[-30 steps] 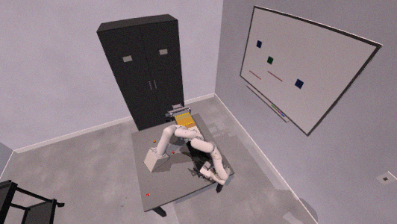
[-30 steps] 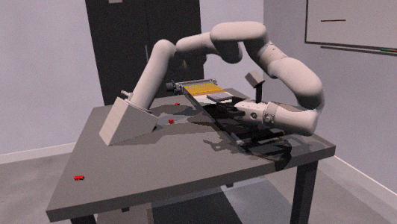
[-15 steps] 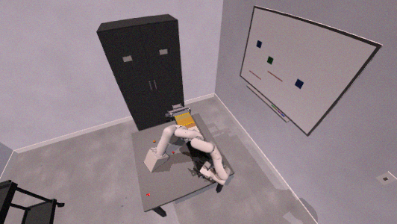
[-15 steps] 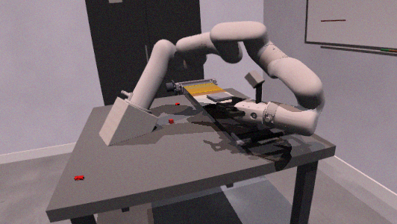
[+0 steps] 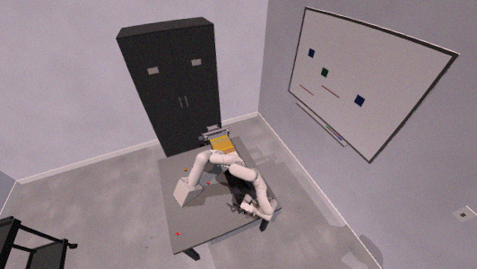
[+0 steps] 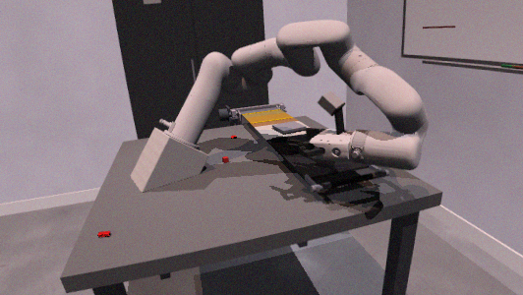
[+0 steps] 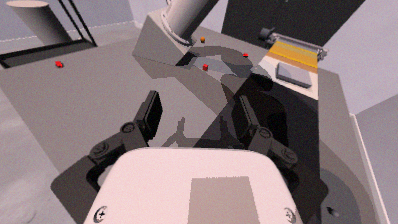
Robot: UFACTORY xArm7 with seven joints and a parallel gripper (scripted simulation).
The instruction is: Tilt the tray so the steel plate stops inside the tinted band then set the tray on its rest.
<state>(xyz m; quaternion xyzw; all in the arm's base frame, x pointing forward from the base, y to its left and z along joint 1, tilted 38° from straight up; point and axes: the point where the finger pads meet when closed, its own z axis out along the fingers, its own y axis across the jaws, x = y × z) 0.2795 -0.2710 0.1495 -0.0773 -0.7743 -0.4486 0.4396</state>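
Note:
A long tray (image 6: 295,169) (image 7: 272,66) lies on the table, running from a hinge at the far end to a handle bar (image 6: 344,178) at the near end. Its orange tinted band (image 6: 267,117) (image 7: 295,53) (image 5: 221,143) is at the far end. The grey steel plate (image 6: 289,128) (image 7: 294,74) lies flat on the pale bed just in front of the band, outside it. My gripper (image 7: 198,102) (image 6: 295,147) (image 5: 238,207) is open and empty, held low over the tray's shadowed near half, with one finger over the tray and the other over the table beside it.
The arm's wedge-shaped base (image 6: 162,159) (image 7: 160,37) stands on the table (image 6: 197,216) left of the tray. Small red cubes (image 6: 103,234) (image 6: 225,159) (image 7: 59,63) and an orange ball (image 7: 202,39) lie on the table. A black cabinet (image 5: 175,81) stands behind the table.

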